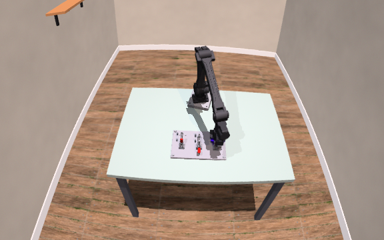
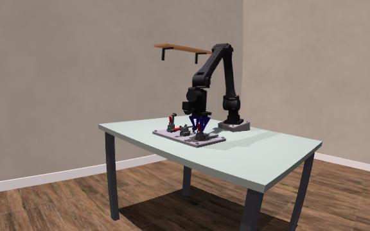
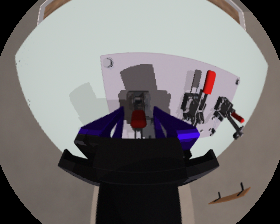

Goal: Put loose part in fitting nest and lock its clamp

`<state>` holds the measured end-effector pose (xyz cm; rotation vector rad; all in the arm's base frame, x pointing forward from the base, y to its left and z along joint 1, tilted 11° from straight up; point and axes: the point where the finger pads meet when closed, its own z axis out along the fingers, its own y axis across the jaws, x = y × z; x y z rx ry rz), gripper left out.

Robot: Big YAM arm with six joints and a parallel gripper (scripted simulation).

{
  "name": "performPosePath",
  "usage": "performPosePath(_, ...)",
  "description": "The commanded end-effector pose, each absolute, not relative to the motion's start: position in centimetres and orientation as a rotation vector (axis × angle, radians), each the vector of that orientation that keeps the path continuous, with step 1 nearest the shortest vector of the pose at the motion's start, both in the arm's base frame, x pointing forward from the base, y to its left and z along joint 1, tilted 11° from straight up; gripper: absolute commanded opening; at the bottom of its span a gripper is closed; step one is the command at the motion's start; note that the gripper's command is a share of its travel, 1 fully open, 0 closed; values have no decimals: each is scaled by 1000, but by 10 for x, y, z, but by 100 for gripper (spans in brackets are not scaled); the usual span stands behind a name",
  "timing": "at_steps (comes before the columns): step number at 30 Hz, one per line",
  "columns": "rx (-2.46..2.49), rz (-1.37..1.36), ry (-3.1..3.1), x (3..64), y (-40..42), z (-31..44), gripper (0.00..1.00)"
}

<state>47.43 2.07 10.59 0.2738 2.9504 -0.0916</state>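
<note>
A grey fixture plate (image 1: 176, 153) (image 2: 218, 138) (image 3: 114, 72) with three toggle clamps lies on the table. My gripper (image 1: 215, 143) (image 2: 199, 127) (image 3: 138, 110) is down over the right-hand nest. Its blue fingers are partly open and straddle that clamp's red handle (image 3: 138, 119) (image 2: 199, 128), which stands roughly upright; I see no grip on it. A dark grey flat part (image 3: 139, 78) lies in this nest beyond the clamp. The middle clamp's red handle (image 1: 199, 150) (image 3: 208, 83) lies flat. The left clamp's handle (image 1: 181, 141) (image 2: 170, 119) (image 3: 237, 117) stands up.
The arm's base (image 1: 199, 103) (image 2: 234, 126) sits on the pale table (image 1: 152, 113) (image 2: 268, 160) behind the fixture. A wooden shelf (image 1: 65, 7) (image 2: 182, 49) hangs on the wall, well above.
</note>
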Motion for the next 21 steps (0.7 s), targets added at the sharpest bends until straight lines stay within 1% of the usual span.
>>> performPosePath(1, 278, -83, 2931, 481, 16, 111, 45)
performPosePath(20, 278, -83, 2931, 481, 16, 111, 45)
performPosePath(21, 278, -83, 2931, 481, 16, 111, 0)
